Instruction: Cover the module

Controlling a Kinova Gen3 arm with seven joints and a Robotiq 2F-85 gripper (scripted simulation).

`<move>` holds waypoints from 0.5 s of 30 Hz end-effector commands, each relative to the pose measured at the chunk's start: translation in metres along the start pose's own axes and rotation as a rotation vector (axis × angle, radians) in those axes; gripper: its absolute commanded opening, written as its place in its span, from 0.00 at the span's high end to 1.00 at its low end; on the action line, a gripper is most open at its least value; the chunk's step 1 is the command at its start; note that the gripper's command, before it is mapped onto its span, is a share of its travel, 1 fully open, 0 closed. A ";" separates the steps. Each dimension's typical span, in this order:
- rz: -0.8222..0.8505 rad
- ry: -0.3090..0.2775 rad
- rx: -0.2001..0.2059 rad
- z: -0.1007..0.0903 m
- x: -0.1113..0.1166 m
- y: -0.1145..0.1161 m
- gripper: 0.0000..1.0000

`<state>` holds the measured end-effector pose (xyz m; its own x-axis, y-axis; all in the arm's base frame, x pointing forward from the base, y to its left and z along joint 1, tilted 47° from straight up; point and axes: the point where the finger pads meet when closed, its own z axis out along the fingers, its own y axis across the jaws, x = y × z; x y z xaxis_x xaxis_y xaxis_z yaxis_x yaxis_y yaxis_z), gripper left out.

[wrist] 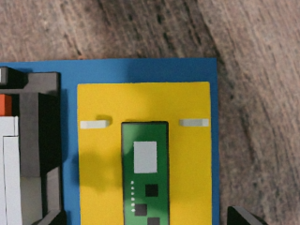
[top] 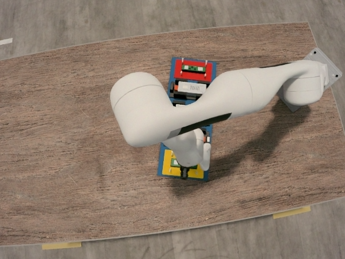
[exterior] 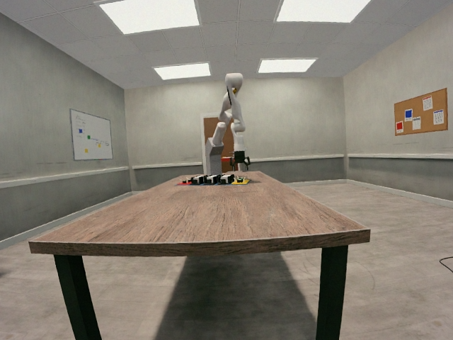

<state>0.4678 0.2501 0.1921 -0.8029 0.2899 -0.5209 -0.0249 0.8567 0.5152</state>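
Wooden table (top: 83,172) (exterior: 204,212); arm (top: 239,91) (exterior: 238,113) overhangs holders; pincer (top: 184,173) (exterior: 240,168) wide, nothing gripped, above yellow plate (top: 167,164) (exterior: 245,181) (wrist: 192,164).

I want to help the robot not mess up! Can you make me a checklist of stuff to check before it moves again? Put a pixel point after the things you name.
1. Gripper (top: 184,173) (exterior: 240,168) open and empty: ok.
2. Gripper up off the yellow plate (top: 166,167) (exterior: 247,180) (wrist: 187,187): ok.
3. Module (top: 174,162) (wrist: 151,178) on that plate covered: not ok, its green board is bare.
4. Three covers in their holders: ok, a row of three shows in the exterior view.
5. Right-size cover picked out: cannot tell.
6. Covers free of dents: cannot tell, they look too small or are partly hidden.
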 end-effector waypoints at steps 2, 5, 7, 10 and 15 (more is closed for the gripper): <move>0.000 -0.001 0.000 -0.006 0.000 0.000 0.00; 0.000 -0.001 0.000 -0.024 0.000 0.000 0.00; 0.000 -0.001 0.000 -0.036 0.000 0.000 0.00; 0.000 -0.001 0.000 -0.054 0.000 0.000 0.00; 0.000 -0.001 0.000 -0.060 0.000 0.000 0.00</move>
<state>0.4330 0.2252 0.2314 -0.8009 0.2891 -0.5244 -0.0228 0.8604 0.5091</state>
